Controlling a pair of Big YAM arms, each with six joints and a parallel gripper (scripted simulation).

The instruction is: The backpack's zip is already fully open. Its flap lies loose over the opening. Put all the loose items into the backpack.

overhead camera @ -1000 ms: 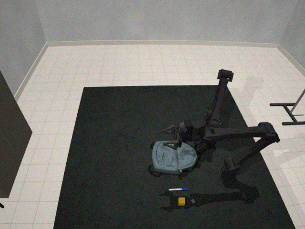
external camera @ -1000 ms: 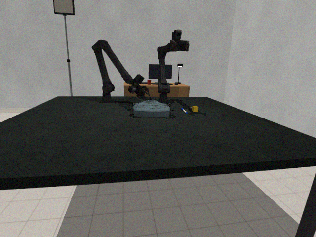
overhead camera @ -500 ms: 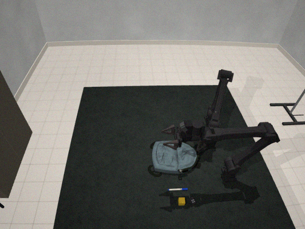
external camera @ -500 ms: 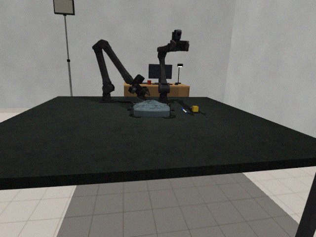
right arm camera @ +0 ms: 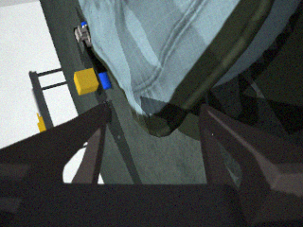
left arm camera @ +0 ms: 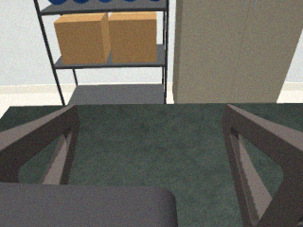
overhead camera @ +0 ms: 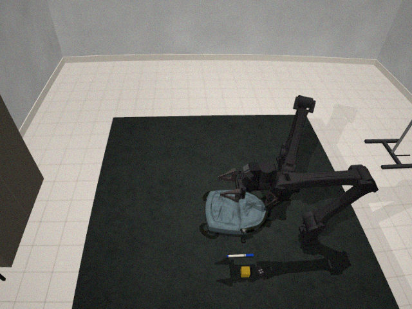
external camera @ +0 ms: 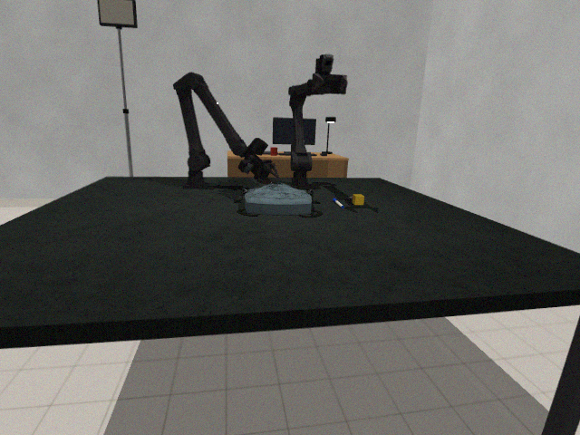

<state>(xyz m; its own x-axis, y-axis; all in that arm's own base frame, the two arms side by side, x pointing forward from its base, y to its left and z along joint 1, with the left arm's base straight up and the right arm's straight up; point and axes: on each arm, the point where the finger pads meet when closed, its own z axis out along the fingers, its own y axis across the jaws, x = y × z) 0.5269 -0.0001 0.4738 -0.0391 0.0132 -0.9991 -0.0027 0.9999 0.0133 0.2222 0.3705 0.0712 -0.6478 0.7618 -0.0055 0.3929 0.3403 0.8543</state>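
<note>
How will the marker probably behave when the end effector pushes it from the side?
The marker will likely roll, since its body looks long and round and it lies on its side. It looks rigid, so it should hardly bend. A push near one end may rather turn it, because it is slim and nothing seems to hold it.

Marker (overhead camera: 240,255) (external camera: 339,203) between backpack (overhead camera: 229,212) (external camera: 278,200) and cube (overhead camera: 245,271) (external camera: 358,199) (right arm camera: 86,81), all on table (overhead camera: 149,199) (external camera: 281,262) (left arm camera: 147,151).
</note>
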